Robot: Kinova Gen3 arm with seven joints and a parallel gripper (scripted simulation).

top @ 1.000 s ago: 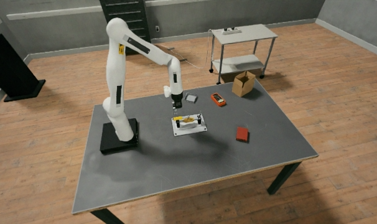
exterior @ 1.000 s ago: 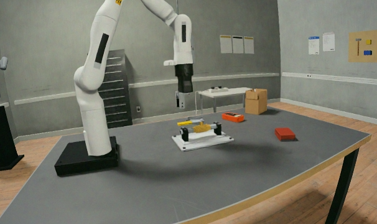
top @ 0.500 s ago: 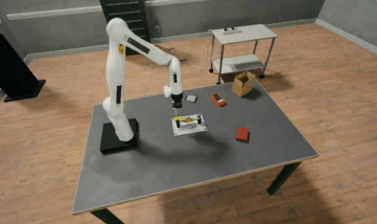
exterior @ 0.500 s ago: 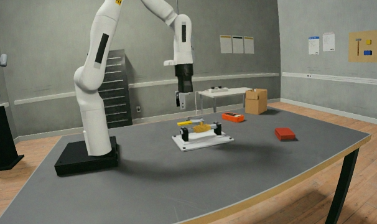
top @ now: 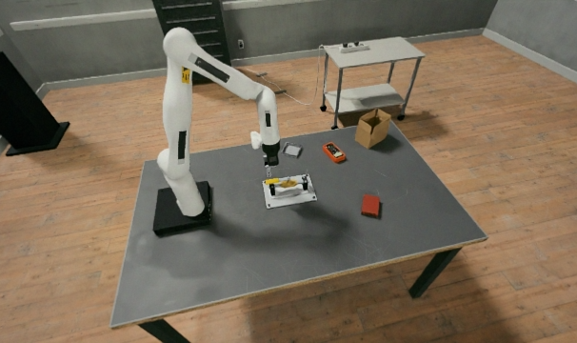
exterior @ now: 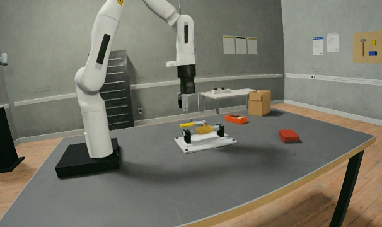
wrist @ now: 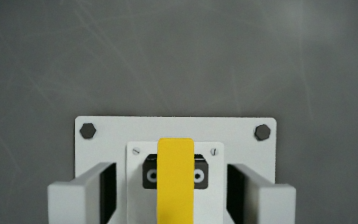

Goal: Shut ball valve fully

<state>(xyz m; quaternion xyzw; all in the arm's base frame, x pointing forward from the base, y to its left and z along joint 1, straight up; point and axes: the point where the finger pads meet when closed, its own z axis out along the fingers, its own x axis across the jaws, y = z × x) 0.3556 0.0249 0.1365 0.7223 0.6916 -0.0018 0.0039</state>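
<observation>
Nearest in the wrist view: fingers spread fully apart, empty, one at 9 o'clock and one at 3 o'clock of the yellow handle (wrist: 175, 175), touching neither side of it. Gripper (exterior: 183, 106) suspended above the handle's free end, pointing straight down, not in contact.

Ball valve (exterior: 204, 129) mounted on a white base plate (exterior: 207, 145) near the middle of the grey surface (exterior: 178, 189), held between two black clamps. Black bolts at the plate corners. Yellow handle lying roughly along the pipe axis.

From the valve in the top view: arm base (top: 165, 224) at 9 o'clock, red block (top: 370, 205) at 3 o'clock, orange device (top: 334, 151) at 1 o'clock, small grey tray (top: 292, 151) at 12 o'clock, cardboard box (top: 372, 128) farther out at 1 o'clock.

Beyond the surface: white cart (top: 414, 50) on the wooden floor.
</observation>
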